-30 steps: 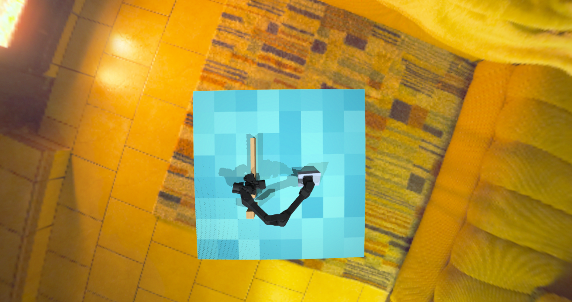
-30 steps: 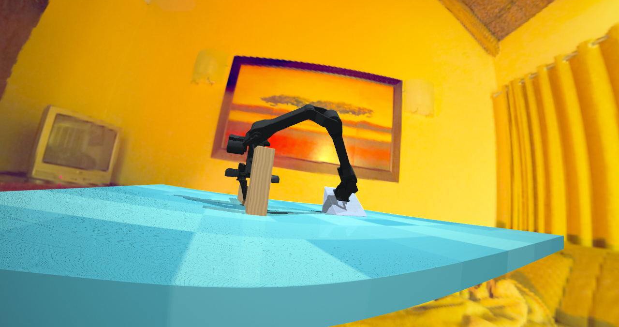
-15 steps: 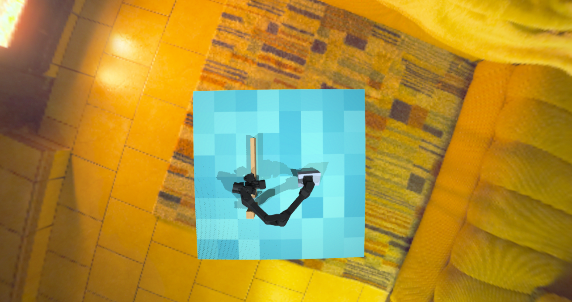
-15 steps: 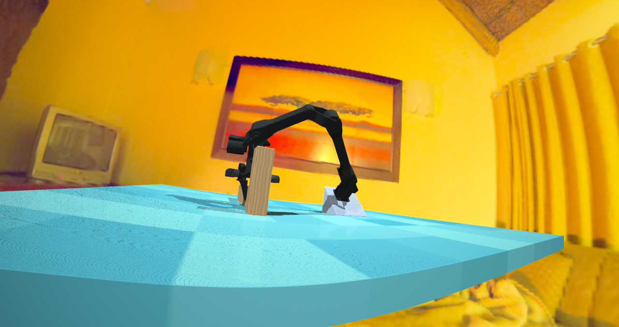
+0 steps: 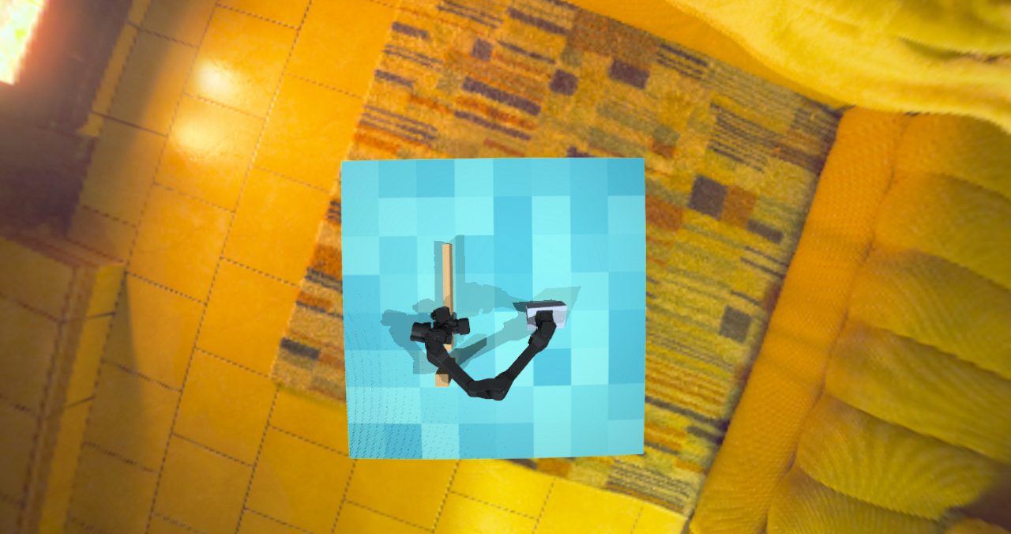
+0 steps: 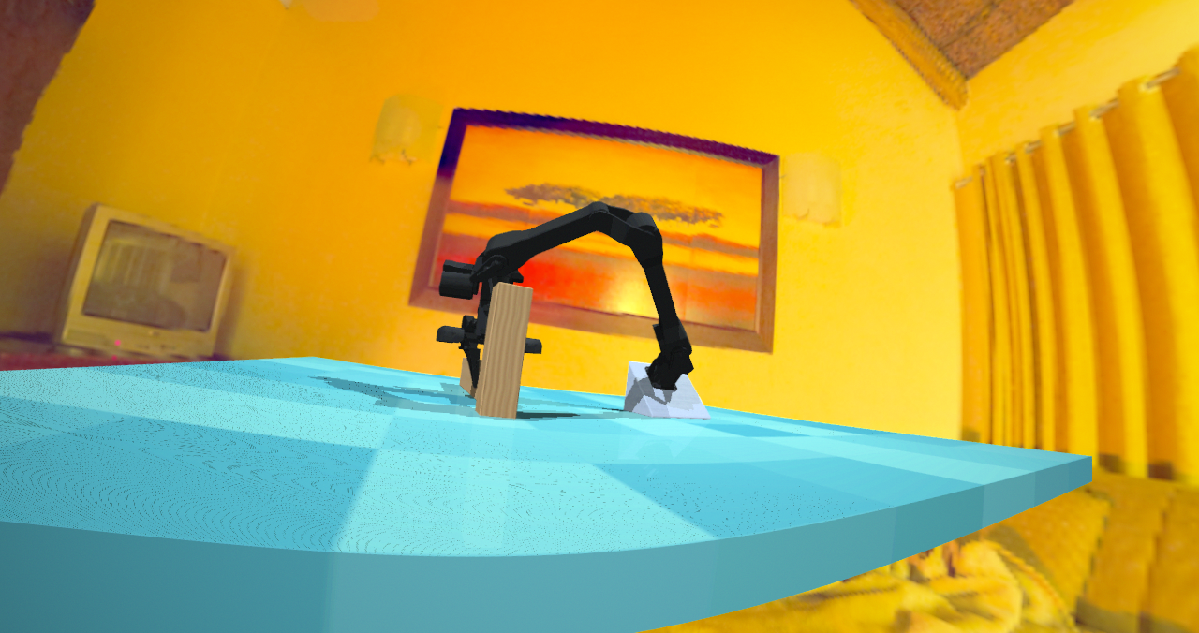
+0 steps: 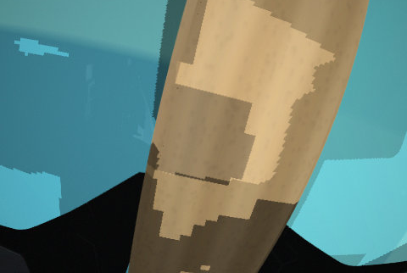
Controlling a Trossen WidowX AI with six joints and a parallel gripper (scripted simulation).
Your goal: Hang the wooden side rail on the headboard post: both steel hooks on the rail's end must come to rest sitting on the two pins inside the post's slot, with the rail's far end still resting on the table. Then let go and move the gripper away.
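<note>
The wooden side rail (image 5: 446,269) (image 6: 466,375) (image 7: 237,86) is long and light brown. In the top view it runs up and down, nearly in line with the headboard post (image 5: 442,380) (image 6: 504,352). The post stands upright on the table near its lower end. From above, a short gap shows between the rail's near end and the post top. My gripper (image 5: 445,324) (image 7: 187,189) points down and is shut on the rail, nearer its post end. In the exterior view the post hides part of the gripper and most of the rail. The hooks, pins and slot are not visible; whether the far end touches the table is unclear.
The light-blue checkered table (image 5: 586,418) (image 6: 469,478) carries everything. The arm's pale wedge-shaped base (image 5: 535,320) (image 6: 688,404) stands right of the rail. The arm's elbow (image 5: 489,389) (image 6: 624,216) bends to the right of the post, high above the table.
</note>
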